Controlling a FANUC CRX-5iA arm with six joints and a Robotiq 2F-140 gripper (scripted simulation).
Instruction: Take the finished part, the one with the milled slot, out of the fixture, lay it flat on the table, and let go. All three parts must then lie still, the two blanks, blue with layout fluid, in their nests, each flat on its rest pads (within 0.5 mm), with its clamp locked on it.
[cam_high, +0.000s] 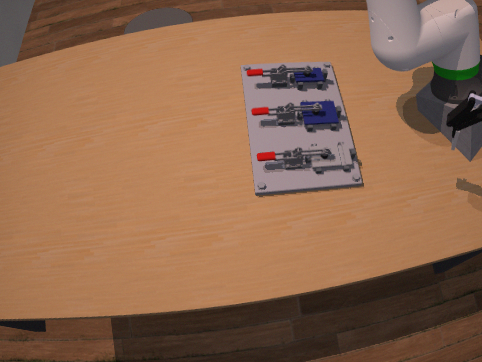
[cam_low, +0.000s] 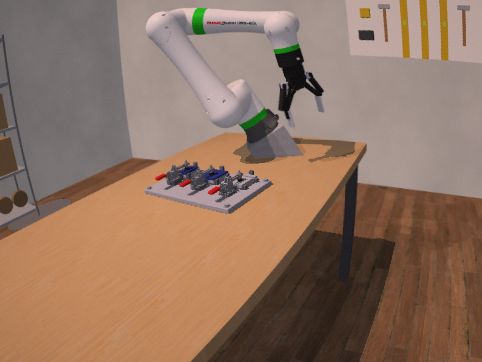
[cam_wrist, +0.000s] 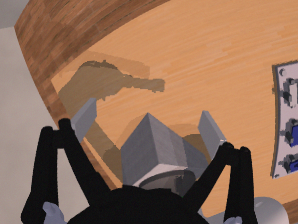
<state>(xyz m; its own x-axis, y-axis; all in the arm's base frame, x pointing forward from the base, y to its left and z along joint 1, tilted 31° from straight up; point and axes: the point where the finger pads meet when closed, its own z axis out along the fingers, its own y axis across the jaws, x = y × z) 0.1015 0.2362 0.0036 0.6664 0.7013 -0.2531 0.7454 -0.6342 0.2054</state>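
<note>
Grey slotted part (cam_high: 334, 159) clamped flat in nearest nest of fixture (cam_high: 260, 170); two blue blanks (cam_high: 310, 76) (cam_high: 319, 113) clamped in farther nests.

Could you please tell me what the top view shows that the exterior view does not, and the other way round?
Only the top view shows the fixture's layout from above: two blue blanks and the grey slotted part, each behind a red-handled clamp. Only the exterior view shows the whole arm, the open gripper hanging empty high above the base, the wall tool board and the shelf. Both show the table, the fixture and all three parts in their nests.
</note>
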